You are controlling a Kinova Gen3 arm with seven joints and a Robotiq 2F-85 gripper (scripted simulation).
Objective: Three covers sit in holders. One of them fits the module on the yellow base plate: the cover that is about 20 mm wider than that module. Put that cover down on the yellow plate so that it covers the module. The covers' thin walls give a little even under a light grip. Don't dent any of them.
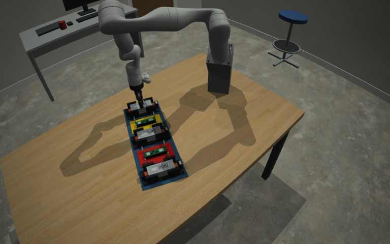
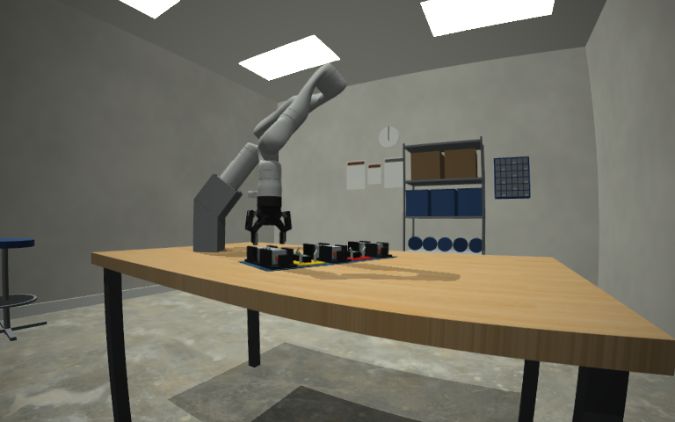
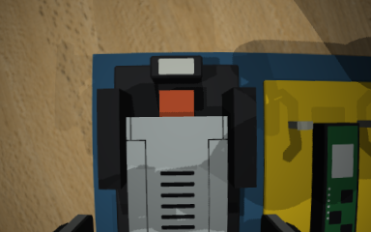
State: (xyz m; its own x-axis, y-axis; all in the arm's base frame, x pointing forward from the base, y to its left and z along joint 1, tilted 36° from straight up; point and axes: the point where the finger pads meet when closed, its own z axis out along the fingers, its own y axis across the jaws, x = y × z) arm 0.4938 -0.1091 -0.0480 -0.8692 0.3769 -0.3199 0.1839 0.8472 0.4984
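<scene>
A blue mat (image 1: 155,144) on the wooden table carries three grey covers in black holders. The far cover (image 1: 138,107) lies right under my gripper (image 1: 139,101), which is open and empty a little above it. In the wrist view this cover (image 3: 176,169) fills the middle, with an orange block (image 3: 177,102) at its end, and my fingertips show at the bottom corners. The yellow plate (image 1: 145,124) holds a green module (image 1: 145,120); both also show in the wrist view, the plate (image 3: 295,150) and the module (image 3: 342,179). The middle cover (image 1: 149,132) and the near cover (image 1: 161,166) sit in their holders.
A red plate (image 1: 156,153) with a second green module (image 1: 154,152) lies between the middle and near holders. The arm's grey base block (image 1: 219,75) stands at the table's far side. The side view shows my gripper (image 2: 267,229) over the mat's left end.
</scene>
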